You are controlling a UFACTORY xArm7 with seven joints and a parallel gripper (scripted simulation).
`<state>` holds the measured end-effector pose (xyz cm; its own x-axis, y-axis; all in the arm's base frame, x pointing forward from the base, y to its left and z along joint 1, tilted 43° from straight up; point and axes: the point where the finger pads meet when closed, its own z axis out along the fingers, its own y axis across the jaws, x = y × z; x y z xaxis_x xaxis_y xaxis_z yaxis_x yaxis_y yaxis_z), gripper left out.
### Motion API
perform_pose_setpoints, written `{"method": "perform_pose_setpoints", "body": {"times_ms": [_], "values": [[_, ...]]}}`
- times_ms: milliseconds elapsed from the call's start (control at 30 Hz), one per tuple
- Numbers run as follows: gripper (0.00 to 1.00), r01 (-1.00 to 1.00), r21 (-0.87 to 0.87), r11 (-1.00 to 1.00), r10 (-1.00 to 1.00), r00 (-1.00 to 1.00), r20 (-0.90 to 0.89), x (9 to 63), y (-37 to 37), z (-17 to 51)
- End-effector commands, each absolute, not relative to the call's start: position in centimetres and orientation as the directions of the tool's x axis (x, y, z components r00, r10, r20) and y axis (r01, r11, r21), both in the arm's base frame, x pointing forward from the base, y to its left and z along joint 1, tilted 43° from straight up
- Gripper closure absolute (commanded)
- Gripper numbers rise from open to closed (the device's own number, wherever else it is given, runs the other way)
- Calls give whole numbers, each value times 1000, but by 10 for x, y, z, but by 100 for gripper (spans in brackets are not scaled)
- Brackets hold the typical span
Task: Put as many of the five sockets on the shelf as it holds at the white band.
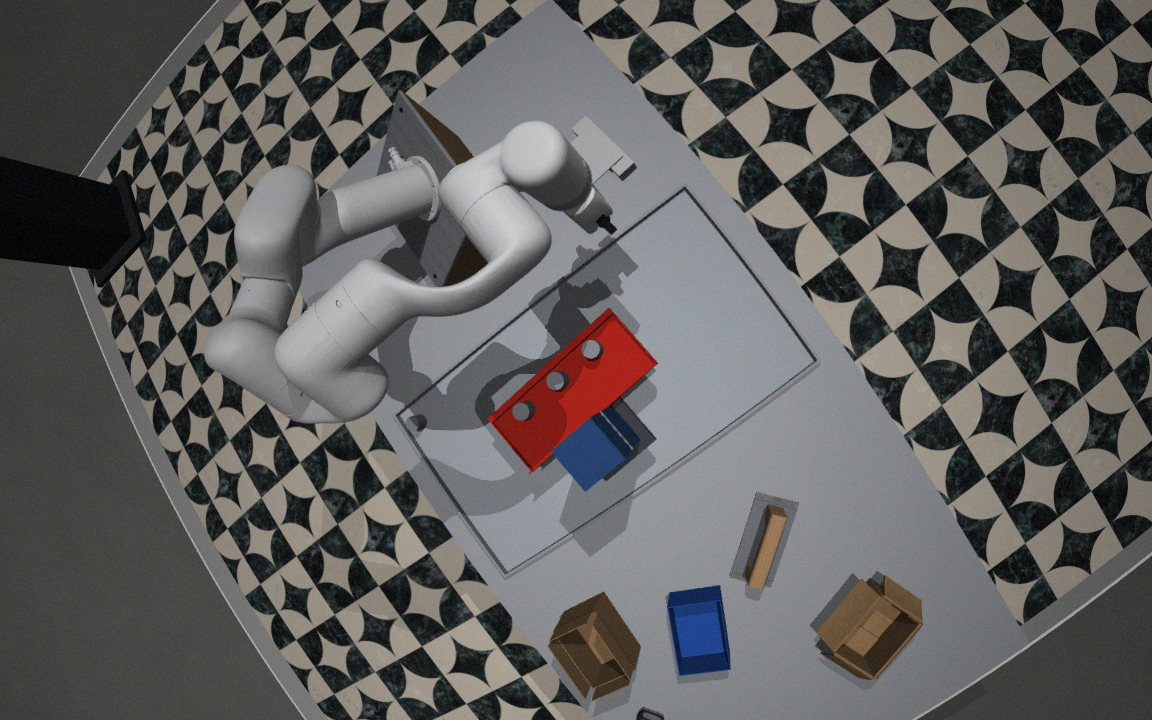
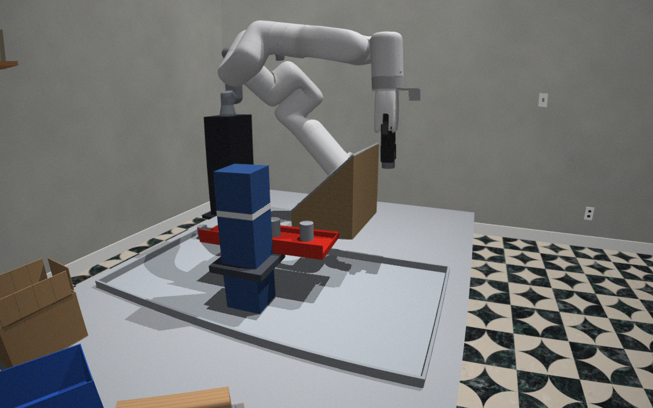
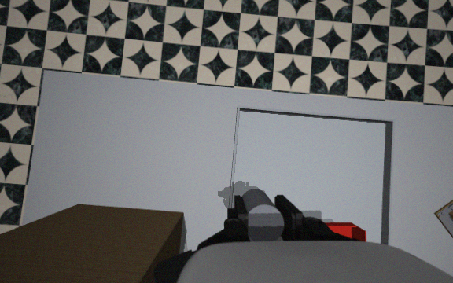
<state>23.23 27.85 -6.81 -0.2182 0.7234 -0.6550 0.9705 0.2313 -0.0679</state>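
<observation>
My gripper is shut on a grey socket, high above the table and to one side of the shelf. The red shelf is beside the blue post, lower than the white band. Three sockets stand in a row inside its rim: one, a middle one and one hidden in the exterior view. A small dark round thing, perhaps a socket, is in shadow by the frame's corner.
A dark collar surrounds the lower post. A low grey frame encloses the post area. The wedge-shaped arm base is near the gripper. Two cardboard boxes, a blue bin and a wooden block stand beyond.
</observation>
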Motion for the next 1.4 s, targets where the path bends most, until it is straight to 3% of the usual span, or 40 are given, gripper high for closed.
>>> {"method": "perform_pose_setpoints", "body": {"times_ms": [0,1367], "values": [[100,972,-64,225,706,-208,-677,217,313,-111],[100,973,-61,225,700,-204,-685,227,299,-150]]}}
